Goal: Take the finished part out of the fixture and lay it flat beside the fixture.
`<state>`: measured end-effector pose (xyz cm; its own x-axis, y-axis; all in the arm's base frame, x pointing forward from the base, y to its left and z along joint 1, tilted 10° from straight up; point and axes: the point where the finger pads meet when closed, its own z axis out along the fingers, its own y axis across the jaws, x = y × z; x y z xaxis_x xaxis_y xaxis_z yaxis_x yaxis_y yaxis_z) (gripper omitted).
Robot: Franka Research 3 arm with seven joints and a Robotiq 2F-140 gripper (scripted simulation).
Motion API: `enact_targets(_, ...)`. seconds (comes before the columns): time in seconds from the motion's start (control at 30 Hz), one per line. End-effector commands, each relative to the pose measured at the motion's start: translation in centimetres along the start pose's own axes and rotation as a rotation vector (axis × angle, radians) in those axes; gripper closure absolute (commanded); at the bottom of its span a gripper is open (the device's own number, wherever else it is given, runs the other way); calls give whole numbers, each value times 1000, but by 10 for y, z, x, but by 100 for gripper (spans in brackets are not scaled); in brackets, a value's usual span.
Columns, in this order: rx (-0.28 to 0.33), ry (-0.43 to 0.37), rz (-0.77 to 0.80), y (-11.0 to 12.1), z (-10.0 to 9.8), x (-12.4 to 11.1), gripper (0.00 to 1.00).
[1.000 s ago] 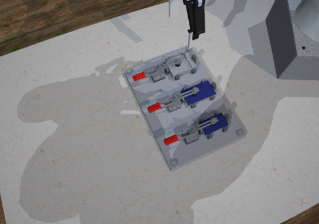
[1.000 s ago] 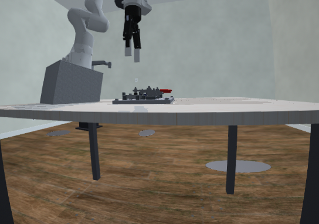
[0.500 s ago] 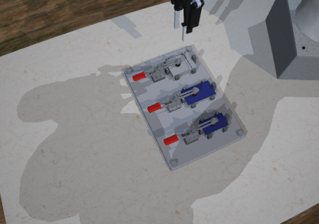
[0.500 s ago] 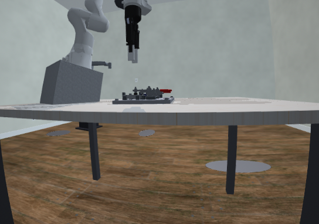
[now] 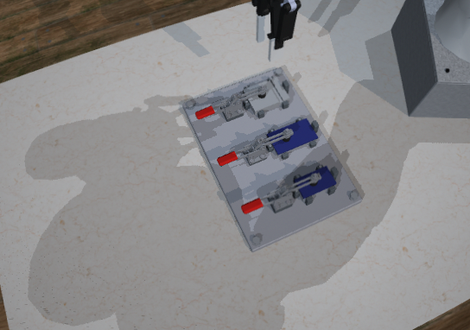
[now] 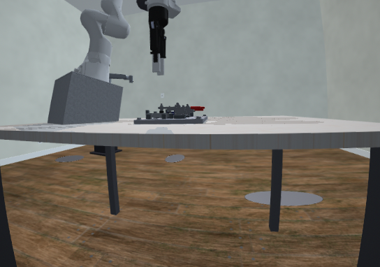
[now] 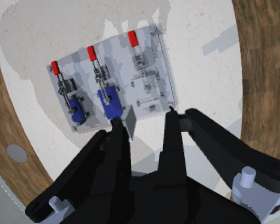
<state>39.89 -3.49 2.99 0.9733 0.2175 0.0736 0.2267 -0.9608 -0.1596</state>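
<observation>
The grey fixture plate (image 5: 269, 156) lies on the table with three toggle clamps with red handles (image 5: 227, 158). The finished part (image 5: 268, 104), pale grey, sits in the far station under its clamp. Two blue blanks (image 5: 294, 136) (image 5: 317, 182) sit clamped in the middle and near stations. My gripper (image 5: 264, 46) hangs high above the far end of the fixture, fingers pointing down, narrowed but apart, with nothing between them. In the wrist view the fingertips frame the table just past the fixture (image 7: 113, 78). The side view shows the gripper (image 6: 158, 67) well above the fixture (image 6: 171, 116).
The robot's grey base block (image 5: 428, 48) stands at the table's far right, close to the fixture's far end. Table edges run along the left and near sides, with wooden floor beyond them.
</observation>
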Motion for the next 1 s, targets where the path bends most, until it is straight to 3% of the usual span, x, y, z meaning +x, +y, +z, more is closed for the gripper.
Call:
enact_targets(0.0,-2,3,0,1,0,0,72)
enact_targets(0.37,-2,2,0,1,25,0,72)
enact_targets(0.63,-2,2,0,1,56,0,72)
enact_targets(0.97,-2,2,0,1,59,1,72)
